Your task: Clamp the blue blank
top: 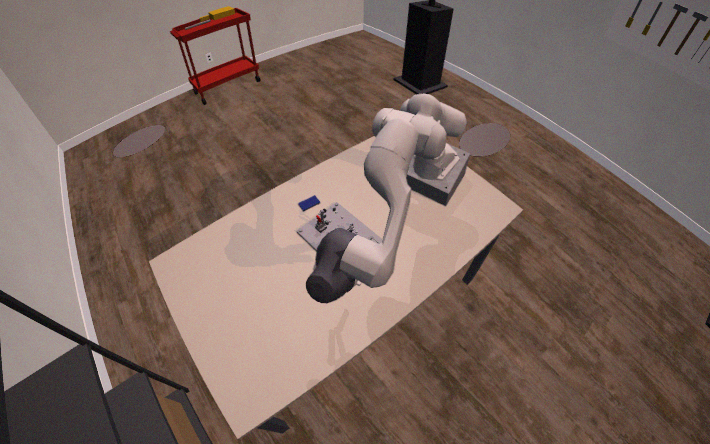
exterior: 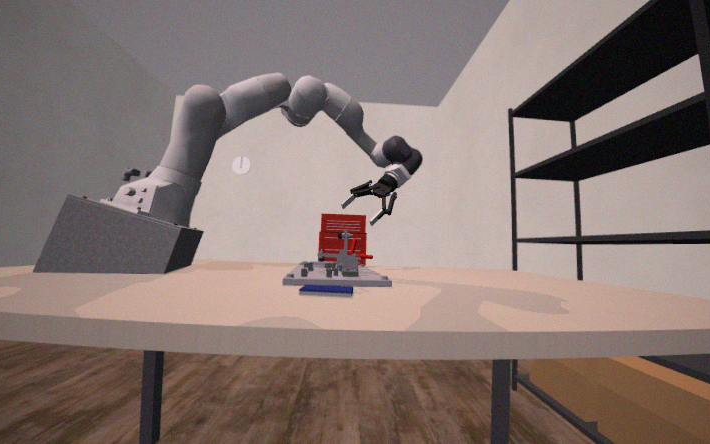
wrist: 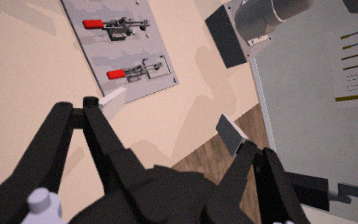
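Observation:
The blue blank (top: pixel 308 202) (exterior: pixel 326 289) lies flat on the table beside the fixture plate (top: pixel 308 231) (exterior: pixel 335 282) (wrist: pixel 87 55). Two clamps with red handles, one nearer (wrist: pixel 131 73) and one farther (wrist: pixel 118 30), show in the wrist view. A pale grey rectangular part (wrist: pixel 164 71) seems to lie in the nest at the nearer clamp; its slot cannot be made out. In the exterior view one clamp bar (exterior: pixel 345 242) stands upright; whether the other clamp is locked cannot be told. My gripper (exterior: pixel 358 215) (wrist: pixel 174 109) is open and empty, high above the table, clear of the plate.
The arm hides part of the plate in the top view. The robot's base block (top: pixel 432 186) (exterior: pixel 118 237) (wrist: pixel 226 37) stands at one end of the table. A red tool chest (exterior: pixel 343 223) shows behind the fixture, and dark shelving (exterior: pixel 622 239) stands beyond the table.

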Available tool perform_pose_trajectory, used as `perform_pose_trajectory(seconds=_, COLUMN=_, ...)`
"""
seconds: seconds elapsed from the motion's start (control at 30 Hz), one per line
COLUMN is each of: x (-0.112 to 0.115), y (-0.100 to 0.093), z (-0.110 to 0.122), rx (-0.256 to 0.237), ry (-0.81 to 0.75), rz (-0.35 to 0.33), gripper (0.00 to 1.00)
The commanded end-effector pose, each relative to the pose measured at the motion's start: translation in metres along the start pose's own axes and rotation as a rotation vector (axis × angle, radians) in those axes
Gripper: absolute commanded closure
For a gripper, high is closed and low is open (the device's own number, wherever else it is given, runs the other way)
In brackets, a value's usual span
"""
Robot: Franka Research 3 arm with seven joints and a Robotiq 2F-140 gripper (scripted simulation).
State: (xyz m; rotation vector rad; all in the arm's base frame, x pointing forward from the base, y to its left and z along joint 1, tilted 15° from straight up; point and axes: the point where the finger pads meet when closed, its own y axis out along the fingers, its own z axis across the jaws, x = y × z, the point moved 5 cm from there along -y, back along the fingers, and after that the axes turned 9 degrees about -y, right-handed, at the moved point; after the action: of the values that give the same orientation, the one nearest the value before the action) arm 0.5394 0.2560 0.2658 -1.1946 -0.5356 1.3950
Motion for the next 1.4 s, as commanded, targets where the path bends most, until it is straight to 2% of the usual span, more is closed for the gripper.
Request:
perform_pose_trajectory(seconds=0.0, x=0.0, y=0.0, z=0.0, rx=0.0, ry=0.0, rz=0.0, gripper=0.0)
perform_pose_trajectory(seconds=0.67, x=-0.001, y=-0.001, z=0.0, rx=-0.004, ry=-0.01, rz=-0.002, gripper=0.0)
perform_pose_trajectory(seconds=0.8, x=-0.008, y=-0.003, z=-0.002, rx=-0.031, ry=-0.072, rz=-0.013, gripper=0.0)
perform_pose_trajectory(seconds=0.9, x=-0.019, y=-0.005, z=-0.004, rx=-0.072, ry=-0.168, rz=-0.027, gripper=0.0)
perform_pose_trajectory(seconds=1.0, x=-0.019, y=-0.005, z=-0.004, rx=-0.072, ry=-0.168, rz=-0.027, gripper=0.0)
perform_pose_trajectory(seconds=1.03, x=-0.025, y=-0.006, z=-0.005, rx=-0.09, ry=-0.21, rz=-0.032, gripper=0.0)
perform_pose_trajectory(seconds=1.13, x=-0.025, y=-0.006, z=-0.005, rx=-0.09, ry=-0.21, rz=-0.032, gripper=0.0)
perform_pose_trajectory(seconds=1.17, x=-0.03, y=-0.007, z=-0.006, rx=-0.111, ry=-0.258, rz=-0.036, gripper=0.0)
perform_pose_trajectory(seconds=1.27, x=-0.03, y=-0.007, z=-0.006, rx=-0.111, ry=-0.258, rz=-0.036, gripper=0.0)
perform_pose_trajectory(seconds=1.3, x=-0.037, y=-0.007, z=-0.007, rx=-0.134, ry=-0.311, rz=-0.04, gripper=0.0)
perform_pose_trajectory(seconds=1.37, x=-0.037, y=-0.007, z=-0.007, rx=-0.134, ry=-0.311, rz=-0.04, gripper=0.0)
